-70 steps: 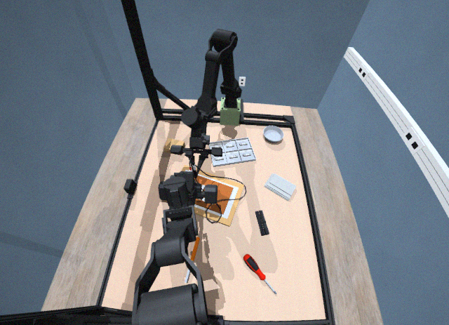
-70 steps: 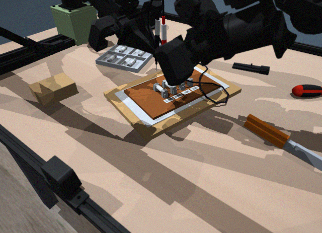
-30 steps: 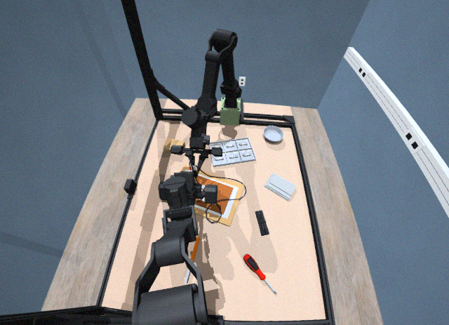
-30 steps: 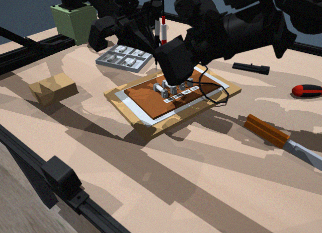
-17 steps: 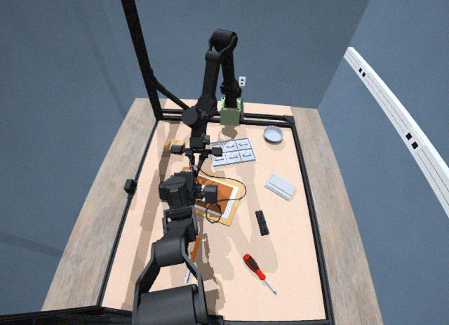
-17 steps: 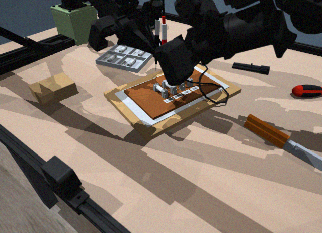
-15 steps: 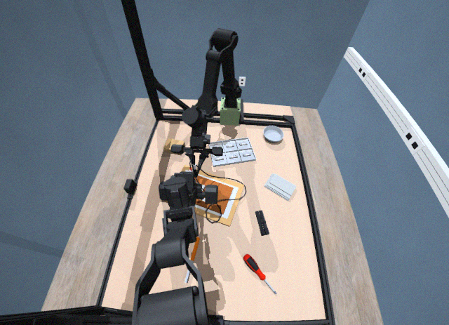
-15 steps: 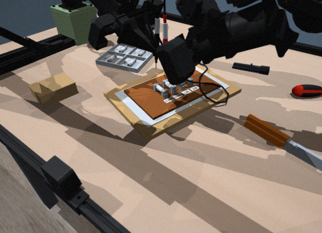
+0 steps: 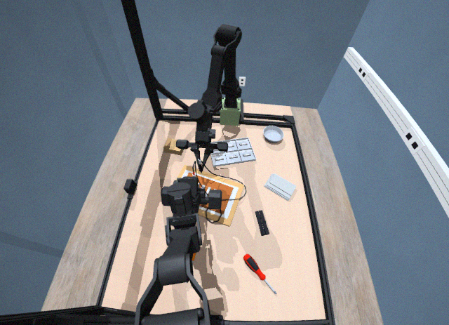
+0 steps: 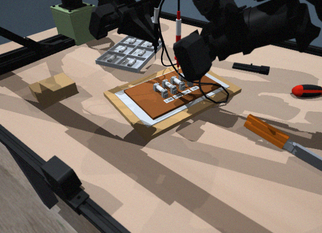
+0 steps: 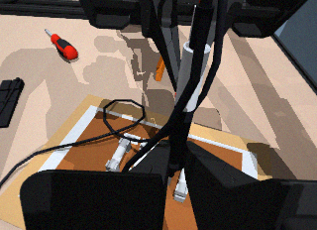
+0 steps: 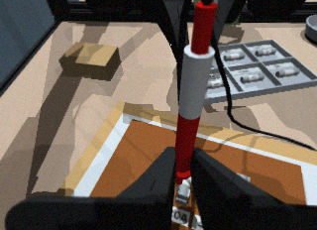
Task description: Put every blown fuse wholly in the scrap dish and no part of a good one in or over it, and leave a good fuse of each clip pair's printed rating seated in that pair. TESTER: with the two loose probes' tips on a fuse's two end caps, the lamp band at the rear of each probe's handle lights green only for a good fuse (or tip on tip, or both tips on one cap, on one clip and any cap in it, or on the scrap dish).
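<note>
The left claw grips the black probe; the right claw grips the red probe. Both long axes stand near upright, tips downward, near the orange board's fuses.

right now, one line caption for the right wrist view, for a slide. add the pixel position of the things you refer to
The right gripper (image 12: 181,154) grips the red-and-white probe (image 12: 194,83) above the fuse board (image 12: 149,158), fuse tray (image 12: 210,98) behind.
</note>
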Available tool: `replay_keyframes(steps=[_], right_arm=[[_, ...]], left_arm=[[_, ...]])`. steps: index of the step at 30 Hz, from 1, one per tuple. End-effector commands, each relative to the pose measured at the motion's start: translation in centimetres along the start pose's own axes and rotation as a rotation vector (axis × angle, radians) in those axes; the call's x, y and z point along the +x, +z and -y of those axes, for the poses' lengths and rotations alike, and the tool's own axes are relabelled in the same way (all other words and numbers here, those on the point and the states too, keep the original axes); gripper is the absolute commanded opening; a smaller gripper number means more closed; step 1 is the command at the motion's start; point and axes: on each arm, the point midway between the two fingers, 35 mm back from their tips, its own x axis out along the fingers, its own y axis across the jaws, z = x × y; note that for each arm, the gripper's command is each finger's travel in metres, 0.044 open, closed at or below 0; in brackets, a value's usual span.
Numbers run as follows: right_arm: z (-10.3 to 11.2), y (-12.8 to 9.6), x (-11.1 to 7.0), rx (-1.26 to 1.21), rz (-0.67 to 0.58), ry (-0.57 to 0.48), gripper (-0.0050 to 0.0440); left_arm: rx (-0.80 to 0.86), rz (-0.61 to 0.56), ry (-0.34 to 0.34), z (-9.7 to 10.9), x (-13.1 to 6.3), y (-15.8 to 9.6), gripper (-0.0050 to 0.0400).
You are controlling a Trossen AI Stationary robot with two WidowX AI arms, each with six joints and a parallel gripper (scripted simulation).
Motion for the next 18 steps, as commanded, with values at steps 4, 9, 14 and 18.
replay_keyframes(steps=[4,9,14,18], right_arm=[[0.6,1.1,-1.3,0.004,0.032,0.003,-0.005],[1.0,1.0,-2.0,0.003,0.031,0.003,-0.005],[0.9,1.4,-2.0,0.006,0.043,0.004,-0.005],[0.9,1.2,-0.9,0.004,0.034,0.002,-0.005]], left_arm=[[-0.005,0.015,-0.002,-0.6,-0.9,0.7,-0.005],[-0.006,0.017,-0.002,-0.5,0.4,0.8,-0.005],[-0.006,0.017,-0.002,-0.5,1.3,0.7,-0.005],[-0.006,0.017,-0.002,-0.5,1.9,0.7,-0.005]])
